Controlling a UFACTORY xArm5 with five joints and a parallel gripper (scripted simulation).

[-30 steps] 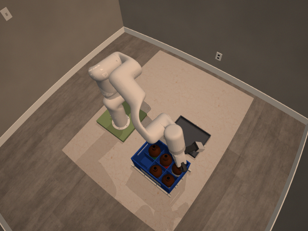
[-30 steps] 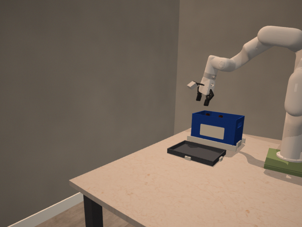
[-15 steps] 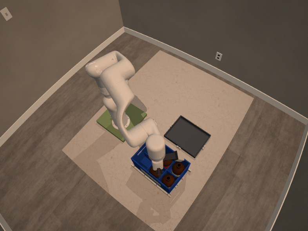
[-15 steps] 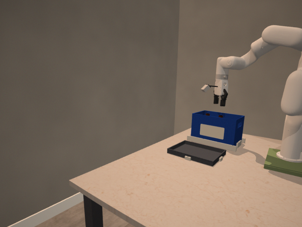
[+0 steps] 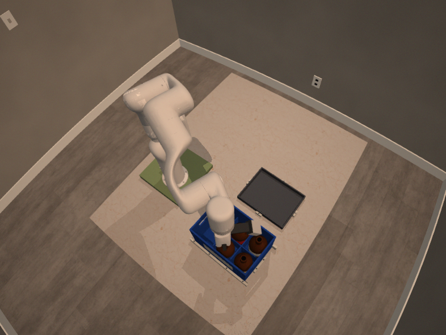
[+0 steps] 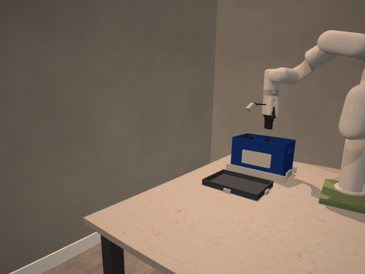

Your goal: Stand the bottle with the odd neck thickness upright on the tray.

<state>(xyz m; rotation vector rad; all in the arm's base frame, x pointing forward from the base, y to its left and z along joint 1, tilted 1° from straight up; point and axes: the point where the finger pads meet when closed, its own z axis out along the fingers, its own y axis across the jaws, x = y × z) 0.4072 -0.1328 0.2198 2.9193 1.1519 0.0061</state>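
Observation:
The blue crate [image 5: 234, 243] stands on the table next to the dark tray [image 5: 270, 197]. Brown bottles stand upright in its cells; I see one at the right [image 5: 258, 243], one at the front [image 5: 243, 260] and one partly under the wrist [image 5: 239, 235]. The arm hides the others. My gripper [image 5: 223, 247] points straight down over the crate. In the side view the gripper [image 6: 269, 123] hangs a little above the crate [image 6: 262, 154], clear of the bottle mouths [image 6: 266, 140]. Its fingers are together with nothing between them. The tray [image 6: 237, 183] holds nothing.
The arm's green base plate [image 5: 190, 166] lies behind the crate, and shows at the right in the side view [image 6: 342, 197]. A small grey camera block [image 6: 250, 106] sticks out from the wrist. The table's near edge [image 6: 123, 232] drops to the floor.

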